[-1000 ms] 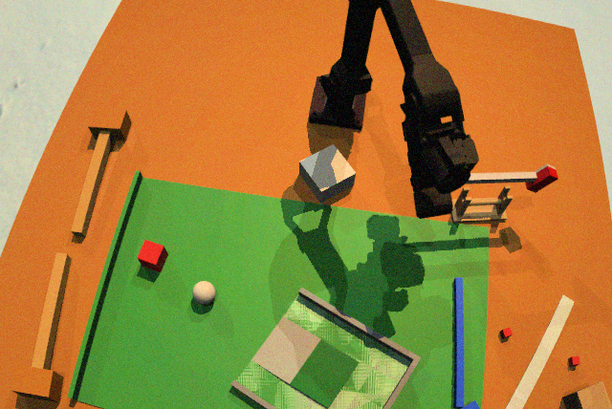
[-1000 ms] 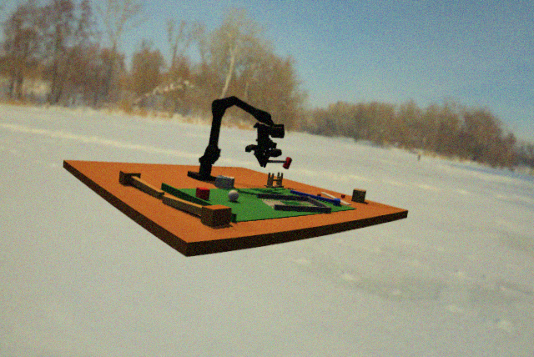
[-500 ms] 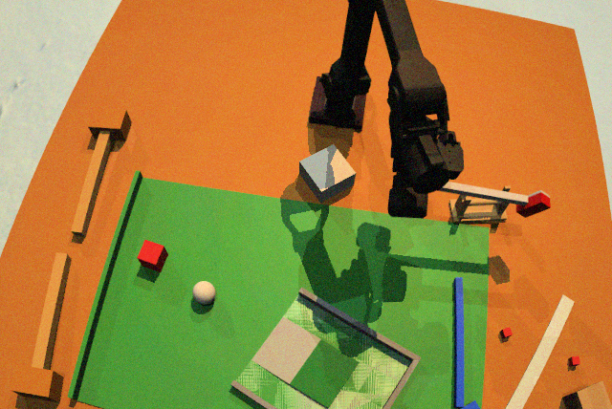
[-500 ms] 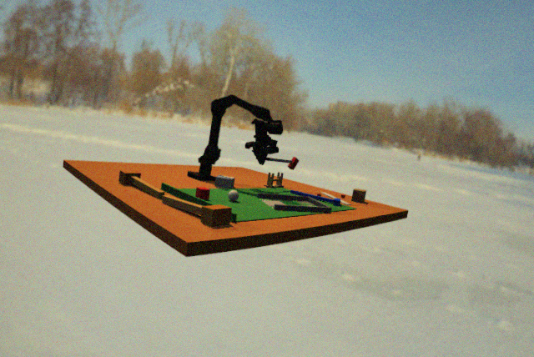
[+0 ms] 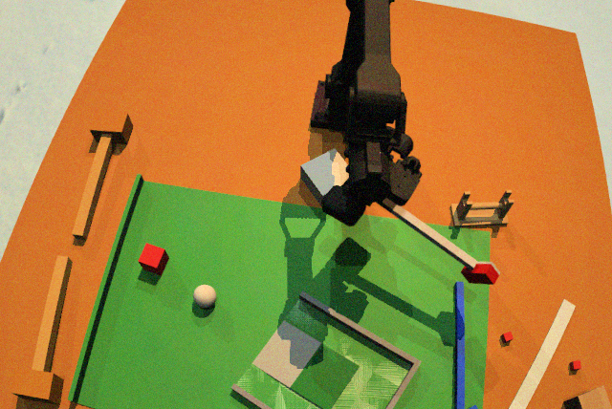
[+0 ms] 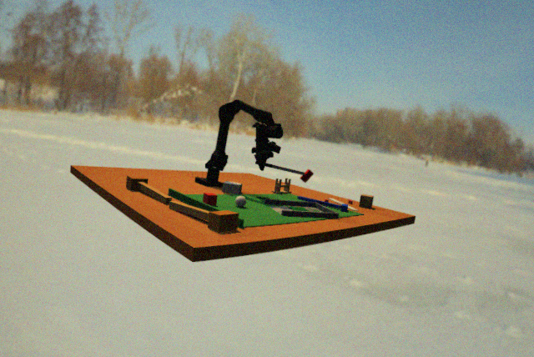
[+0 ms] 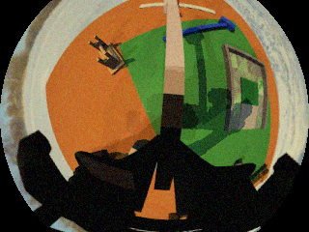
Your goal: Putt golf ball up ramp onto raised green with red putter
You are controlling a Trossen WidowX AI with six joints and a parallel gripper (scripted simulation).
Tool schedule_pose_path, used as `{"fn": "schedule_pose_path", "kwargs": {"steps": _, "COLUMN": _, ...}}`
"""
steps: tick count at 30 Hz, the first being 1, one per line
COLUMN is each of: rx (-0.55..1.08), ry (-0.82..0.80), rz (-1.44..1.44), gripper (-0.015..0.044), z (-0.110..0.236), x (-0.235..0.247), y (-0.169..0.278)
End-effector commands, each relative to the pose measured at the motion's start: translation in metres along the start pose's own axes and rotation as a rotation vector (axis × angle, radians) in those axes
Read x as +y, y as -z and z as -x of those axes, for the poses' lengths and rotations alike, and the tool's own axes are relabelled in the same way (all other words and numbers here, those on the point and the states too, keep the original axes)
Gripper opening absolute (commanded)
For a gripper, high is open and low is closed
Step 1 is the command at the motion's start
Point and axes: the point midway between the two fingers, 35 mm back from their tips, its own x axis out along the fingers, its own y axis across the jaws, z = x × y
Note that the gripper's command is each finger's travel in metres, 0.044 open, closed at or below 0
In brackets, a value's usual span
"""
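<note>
My gripper [image 5: 382, 200] [image 6: 262, 165] [image 7: 166, 138] is shut on the handle end of the red putter [image 5: 428, 234] [image 6: 286, 168] [image 7: 174, 45] and holds it in the air, well above the board. The pale shaft slopes out to the red head [image 5: 480, 273] [image 6: 307, 175], over the right edge of the green mat [image 5: 222, 247]. The white golf ball [image 5: 205, 295] [image 6: 240, 201] lies on the mat far to the left. The raised green [image 5: 375, 375] [image 6: 308, 208] [image 7: 247, 87], walled in grey, has a grey ramp [image 5: 284, 353] on its left side.
The putter stand [image 5: 480, 211] [image 6: 282, 185] [image 7: 110, 54] is empty. A red cube [image 5: 153, 257] [image 6: 209, 198] stands near the ball. A grey cube [image 5: 323, 172] sits by the arm. A blue bar [image 5: 459, 340] [image 7: 207, 26], a white bar [image 5: 543, 353] and wooden rails [image 5: 91, 187] line the course.
</note>
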Motion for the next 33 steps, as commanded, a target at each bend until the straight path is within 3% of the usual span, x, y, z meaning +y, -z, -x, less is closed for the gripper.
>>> {"fn": "schedule_pose_path", "kwargs": {"steps": 1, "rx": 0.0, "ry": 0.027, "rz": -0.125, "gripper": 0.0, "z": 0.007, "x": -0.015, "y": 0.014}}
{"fn": "schedule_pose_path", "kwargs": {"steps": 33, "rx": 0.083, "ry": 0.132, "rz": -1.181, "gripper": 0.0, "z": 0.043, "x": -0.07, "y": 0.166}}
